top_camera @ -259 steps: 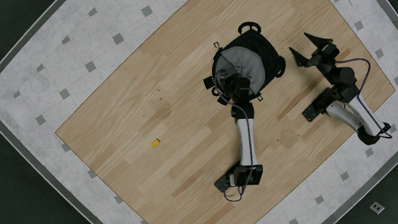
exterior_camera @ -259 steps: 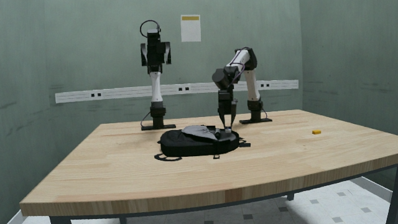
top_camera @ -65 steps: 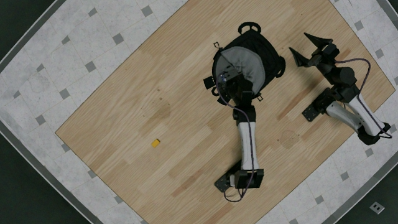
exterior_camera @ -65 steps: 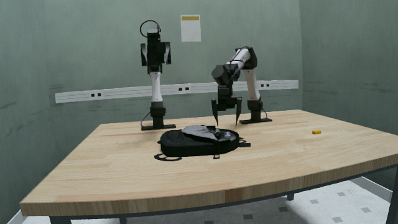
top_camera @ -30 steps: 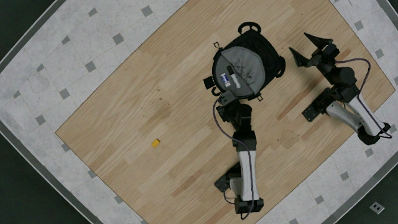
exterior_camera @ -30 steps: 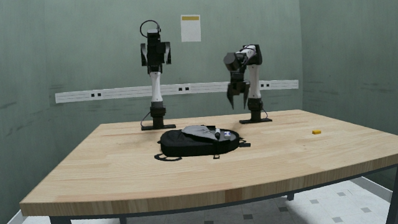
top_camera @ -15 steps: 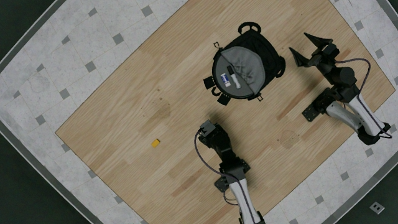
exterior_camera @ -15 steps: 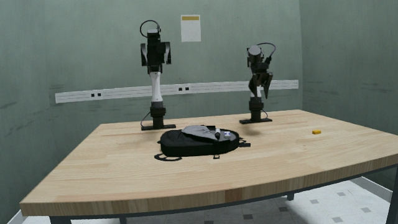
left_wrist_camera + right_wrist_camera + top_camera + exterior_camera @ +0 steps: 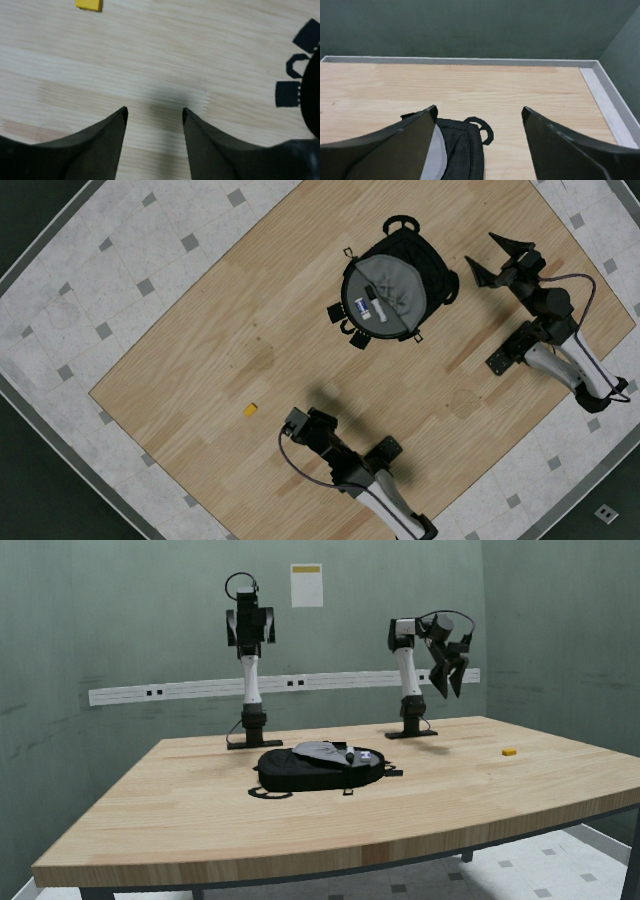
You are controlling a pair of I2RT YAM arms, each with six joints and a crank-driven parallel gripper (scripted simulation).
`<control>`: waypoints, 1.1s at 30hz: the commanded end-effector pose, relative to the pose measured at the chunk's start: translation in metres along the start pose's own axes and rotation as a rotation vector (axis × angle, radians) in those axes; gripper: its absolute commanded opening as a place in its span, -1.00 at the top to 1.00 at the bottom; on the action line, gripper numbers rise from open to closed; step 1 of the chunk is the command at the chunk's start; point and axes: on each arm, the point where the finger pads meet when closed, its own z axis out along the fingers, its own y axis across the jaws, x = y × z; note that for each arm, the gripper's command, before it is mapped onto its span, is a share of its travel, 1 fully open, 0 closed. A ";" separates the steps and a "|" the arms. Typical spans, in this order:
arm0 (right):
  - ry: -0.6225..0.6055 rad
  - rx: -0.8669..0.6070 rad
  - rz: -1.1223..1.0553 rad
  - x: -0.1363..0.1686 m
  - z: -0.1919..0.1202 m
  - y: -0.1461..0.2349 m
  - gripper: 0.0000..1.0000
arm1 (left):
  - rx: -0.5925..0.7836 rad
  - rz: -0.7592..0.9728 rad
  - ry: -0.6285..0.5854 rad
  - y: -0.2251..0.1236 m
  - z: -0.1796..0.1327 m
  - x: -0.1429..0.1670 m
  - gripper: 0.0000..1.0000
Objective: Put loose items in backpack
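Backpack (image 9: 430, 272) (image 9: 300, 780) (image 9: 313, 96) (image 9: 458, 154) lies flat on wooden table (image 9: 200, 355) (image 9: 250, 830) (image 9: 161, 52) (image 9: 489, 84), grey flap (image 9: 395, 282) (image 9: 315, 750) rumpled across part of its top. White marker (image 9: 376, 303) (image 9: 350, 754), black-capped, and eraser (image 9: 362, 308) (image 9: 365, 756) rest side by side on flat grey area by flap's edge. Eraser sleeve blue and white, lettering too small to read. Yellow block (image 9: 250, 410) (image 9: 509, 752) (image 9: 88, 4) on table, well apart from backpack. Left gripper (image 9: 320, 420) (image 9: 452, 697) (image 9: 155, 108) hangs above table, about half open, nothing held. Right gripper (image 9: 478, 245) (image 9: 250, 626) (image 9: 479, 108) wide open, empty, raised near backpack. Wall sheet (image 9: 307, 587) carries yellow band, no readable writing.

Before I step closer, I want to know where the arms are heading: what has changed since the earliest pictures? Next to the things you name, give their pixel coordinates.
The left gripper (image 9: 297, 424) (image 9: 452, 697) (image 9: 155, 109) rose from the backpack (image 9: 425, 265) (image 9: 300, 775) (image 9: 311, 96) (image 9: 458, 145) and swung toward the yellow block (image 9: 250, 410) (image 9: 509, 752) (image 9: 89, 4). It seems to have let go of the eraser (image 9: 362, 308) (image 9: 365, 756). The right gripper (image 9: 478, 245) (image 9: 250, 626) (image 9: 479, 108), backpack and block stayed put.
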 end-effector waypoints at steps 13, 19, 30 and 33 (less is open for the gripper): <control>-0.014 -0.002 -0.002 -0.005 -0.001 0.000 -0.80 | -0.509 -0.630 -0.027 0.071 0.095 -0.034 -0.12; -0.014 -0.002 -0.002 -0.005 -0.001 0.000 -0.80 | -0.645 -0.793 -0.024 0.090 0.122 -0.038 -0.12; -0.014 -0.002 -0.002 -0.005 -0.001 0.000 -0.80 | -0.898 -1.091 -0.019 0.126 0.172 -0.046 -0.12; -0.014 -0.002 -0.002 -0.005 -0.001 0.000 -0.80 | -0.888 -1.081 -0.020 0.120 0.173 -0.047 -0.12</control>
